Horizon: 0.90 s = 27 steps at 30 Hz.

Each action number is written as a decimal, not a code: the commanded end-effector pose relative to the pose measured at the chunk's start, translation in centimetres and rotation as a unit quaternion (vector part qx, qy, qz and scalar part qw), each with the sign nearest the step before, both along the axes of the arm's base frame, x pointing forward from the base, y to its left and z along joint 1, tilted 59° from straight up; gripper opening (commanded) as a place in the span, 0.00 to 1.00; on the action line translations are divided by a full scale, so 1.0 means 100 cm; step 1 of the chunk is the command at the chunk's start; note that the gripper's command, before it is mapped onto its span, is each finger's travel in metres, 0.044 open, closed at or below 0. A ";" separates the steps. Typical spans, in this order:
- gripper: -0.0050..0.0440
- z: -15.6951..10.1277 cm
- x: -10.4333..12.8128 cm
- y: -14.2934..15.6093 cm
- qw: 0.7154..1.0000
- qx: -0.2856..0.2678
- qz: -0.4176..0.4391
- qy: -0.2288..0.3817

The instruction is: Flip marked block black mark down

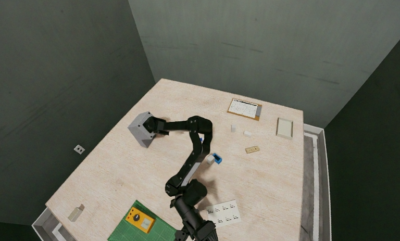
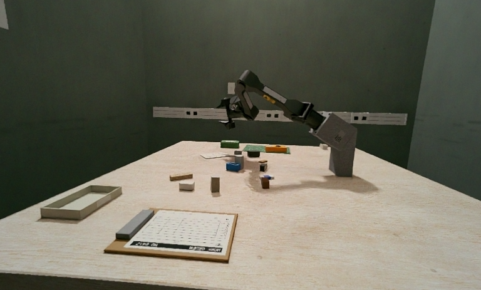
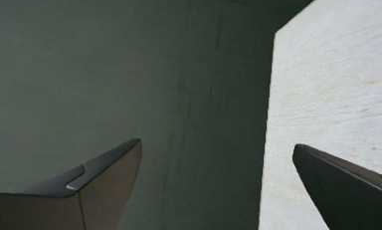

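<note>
From the top, the single arm [image 1: 192, 155] reaches to the far left, where its gripper [image 1: 150, 126] meets the upper part of one large grey block [image 1: 140, 129], the marked block as I judge it. Five small blocks lie right of the arm, along with one clipboard [image 1: 244, 109] and one tray [image 1: 284, 128]. In the exterior view the block [image 2: 339, 148] stands on end on the table [image 2: 354, 230], its top seemingly tilted. One small dark mark sits on the upper face turned toward this camera. The gripper [image 2: 312, 122] is against it, but whether the fingers touch it I cannot tell. The wrist view shows two fingers spread wide around the gripper's centre [image 3: 216, 146], with only wall and table edge between them: open, holding nothing. A high push may skid the block toward the table edge, or topple it sideways so the mark ends up off to one side.
</note>
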State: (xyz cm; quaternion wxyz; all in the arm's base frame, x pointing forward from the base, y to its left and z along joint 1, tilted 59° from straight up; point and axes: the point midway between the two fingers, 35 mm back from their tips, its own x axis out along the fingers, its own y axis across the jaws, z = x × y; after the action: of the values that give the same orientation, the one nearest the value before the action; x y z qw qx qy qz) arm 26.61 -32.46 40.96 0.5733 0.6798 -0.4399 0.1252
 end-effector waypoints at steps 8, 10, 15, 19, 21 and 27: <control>0.92 0.007 -0.003 0.003 1.000 -0.008 -0.001 -0.006; 0.92 0.007 -0.003 0.003 1.000 -0.008 -0.001 -0.006; 0.92 0.007 -0.003 0.003 1.000 -0.008 -0.001 -0.006; 1.00 0.007 -0.003 0.003 1.000 -0.008 -0.001 -0.006; 1.00 0.008 -0.003 0.003 1.000 -0.008 -0.001 -0.006; 1.00 0.012 -0.002 0.005 1.000 -0.012 -0.004 -0.007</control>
State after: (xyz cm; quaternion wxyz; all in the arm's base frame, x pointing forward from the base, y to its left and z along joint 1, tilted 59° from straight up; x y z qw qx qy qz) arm 26.66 -32.46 40.94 0.5742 0.6793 -0.4398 0.1239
